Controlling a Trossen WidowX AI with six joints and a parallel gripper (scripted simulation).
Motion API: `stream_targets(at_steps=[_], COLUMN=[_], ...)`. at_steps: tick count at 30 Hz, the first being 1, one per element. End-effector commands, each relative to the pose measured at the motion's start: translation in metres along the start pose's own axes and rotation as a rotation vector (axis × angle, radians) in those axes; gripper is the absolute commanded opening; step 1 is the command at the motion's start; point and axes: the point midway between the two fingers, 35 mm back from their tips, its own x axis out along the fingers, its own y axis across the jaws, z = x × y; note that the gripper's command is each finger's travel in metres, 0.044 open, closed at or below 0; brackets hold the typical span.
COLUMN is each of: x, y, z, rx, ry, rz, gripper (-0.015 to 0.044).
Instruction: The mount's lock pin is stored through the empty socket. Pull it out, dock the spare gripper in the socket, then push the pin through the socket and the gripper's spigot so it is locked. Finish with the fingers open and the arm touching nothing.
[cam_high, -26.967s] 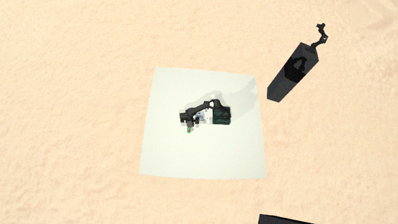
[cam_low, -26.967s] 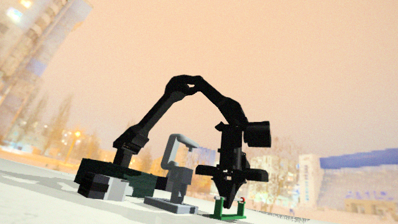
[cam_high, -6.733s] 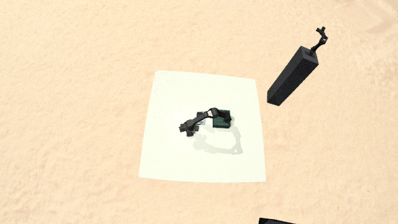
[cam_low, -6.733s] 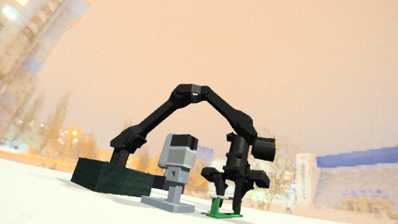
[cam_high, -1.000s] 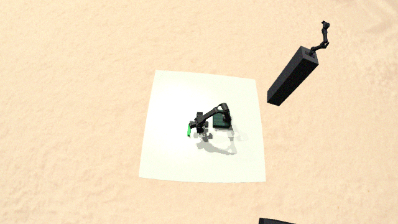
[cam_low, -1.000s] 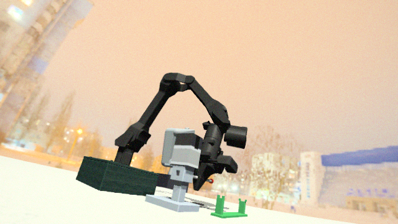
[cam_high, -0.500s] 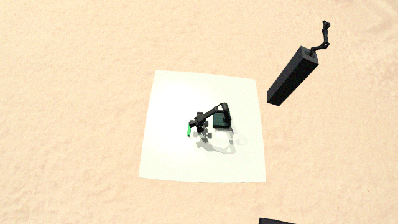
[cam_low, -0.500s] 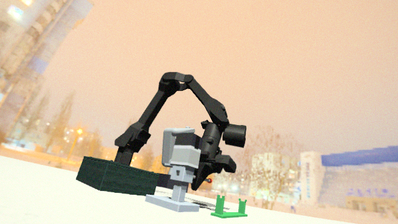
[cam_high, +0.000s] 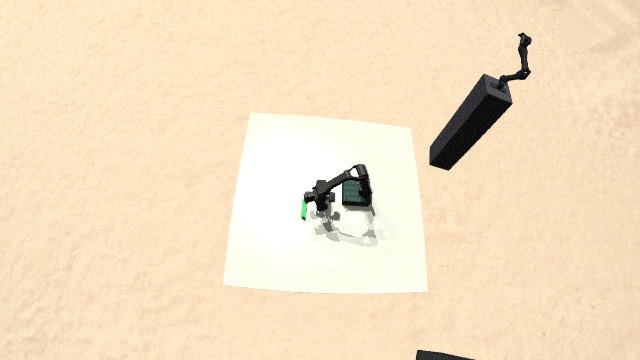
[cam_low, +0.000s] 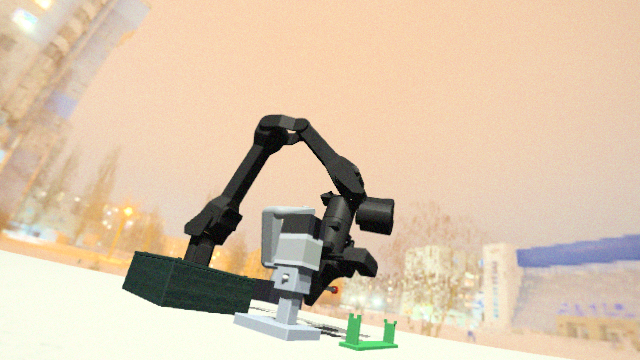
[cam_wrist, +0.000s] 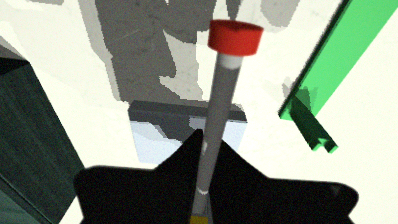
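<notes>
One white mat (cam_high: 270, 240) (cam_low: 75, 320) bears the grey mount (cam_low: 277, 327) (cam_wrist: 235, 134) and green stand (cam_high: 304, 210) (cam_low: 370, 345) (cam_wrist: 345, 55), blurred buildings beyond; the gripper (cam_low: 316, 295) (cam_wrist: 203, 134) pinches the red-headed pin (cam_low: 332, 289) (cam_wrist: 220, 100), its tip showing at the socket's face.

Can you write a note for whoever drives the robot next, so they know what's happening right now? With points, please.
Gripper (cam_low: 312, 300) (cam_wrist: 203, 134): jaws shut on the lock pin (cam_low: 334, 289) (cam_wrist: 217, 105).
Places: spare gripper (cam_low: 299, 250) upright on the mount (cam_low: 287, 310) (cam_wrist: 230, 135); green stand (cam_high: 304, 210) (cam_low: 370, 345) (cam_wrist: 350, 50) beside it.
Done: spare gripper looks docked; pin tip shows in the mount's hole.
Left: check the pin's fully through, open the jaws, back off touching nothing.
</notes>
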Motion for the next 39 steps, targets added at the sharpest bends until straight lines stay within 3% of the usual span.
stream_targets(at_steps=[1,8,16,39], x=[0.000,0.001,0.001,-0.033], y=[0.000,0.000,0.000,0.003], z=[-0.003,-0.006,-0.005,0.012], rx=[-0.003,-0.003,0.000,-0.010], ry=[0.000,0.000,0.000,0.006], rz=[-0.002,0.000,0.002,0.014], gripper=[0.0000,0.0000,0.0200,0.0200])
